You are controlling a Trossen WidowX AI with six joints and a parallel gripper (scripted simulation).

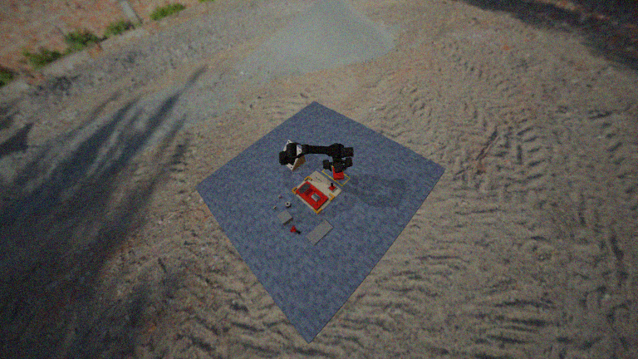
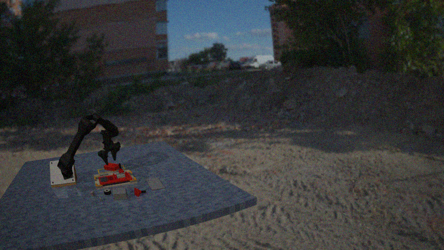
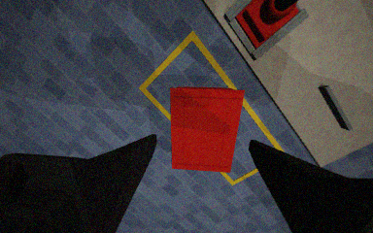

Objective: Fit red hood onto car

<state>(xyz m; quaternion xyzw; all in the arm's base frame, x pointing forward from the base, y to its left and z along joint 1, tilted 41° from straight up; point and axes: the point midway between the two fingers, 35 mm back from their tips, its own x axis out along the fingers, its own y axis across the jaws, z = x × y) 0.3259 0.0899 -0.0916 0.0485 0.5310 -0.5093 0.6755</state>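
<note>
A blue-grey table (image 1: pixel 263 251) stands on sandy ground, and everything lies on it. The black arm (image 1: pixel 320 149) reaches from its pale base plate (image 2: pixel 54 176) out over the table, bending down at the wrist. Beside the base sits the beige jig (image 1: pixel 324 179) with the red car chassis (image 1: pixel 311 194) in it; in the wrist view one corner of the jig (image 3: pixel 311 87) fills the upper right.

The hood (image 3: pixel 206 129) lies on the table just beside the jig, inside a yellow outline (image 3: pixel 165 68) marked on the surface. Seen from the wrist, its flat red roof faces up and its long axis runs almost straight up and down the picture, leaning slightly, so it sits turned against the slanted yellow outline, with corners crossing the line.

The gripper (image 3: pixel 202 148) hangs above the hood with its jaws spread wide and nothing between them, one dark finger (image 3: pixel 121 165) on each side of the hood's lower end.
</note>
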